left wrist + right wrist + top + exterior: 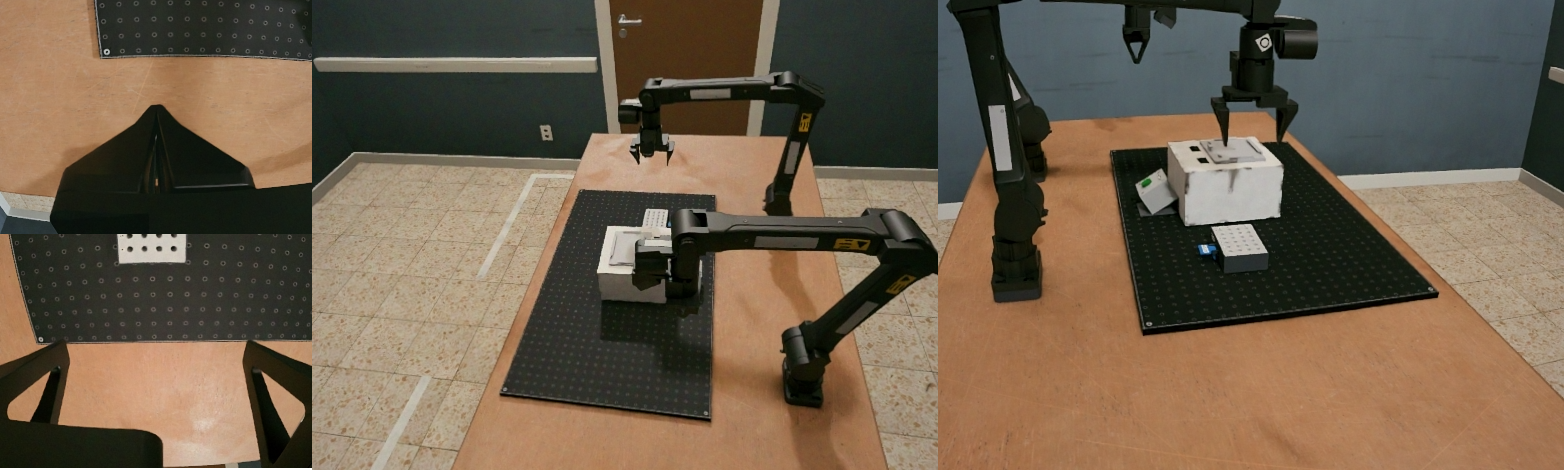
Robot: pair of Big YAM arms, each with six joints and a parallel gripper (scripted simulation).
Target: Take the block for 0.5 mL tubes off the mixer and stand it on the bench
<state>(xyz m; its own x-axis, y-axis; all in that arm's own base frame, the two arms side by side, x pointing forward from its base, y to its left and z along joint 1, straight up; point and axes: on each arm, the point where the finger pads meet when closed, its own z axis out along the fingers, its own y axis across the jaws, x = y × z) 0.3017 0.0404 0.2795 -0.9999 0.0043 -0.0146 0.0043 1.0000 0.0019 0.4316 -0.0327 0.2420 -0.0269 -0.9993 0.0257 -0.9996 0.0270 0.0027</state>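
- While the exterior view sets the order, the left gripper (686, 309) (1136, 59) (156, 115) appears first: fingers closed, nothing between them, farther from the block than its partner.
- Mixer (617, 287) (1233, 197): upright on the black board (615, 364) (1342, 273) (200, 27) (200, 309), its top plate bearing no block.
- Block for 0.5 mL tubes (655, 217) (1241, 240) (152, 257): off the mixer, standing level on the board just beside it, holes upward; long axis apparently running away from the mixer's near wall.
- Right gripper (653, 162) (1252, 142) (157, 342): fingers wide apart, empty, raised past the board's edge. The block lies between it and the mixer, low and towards the mixer. Placement seems complete; any further withdrawal should lead away from both.
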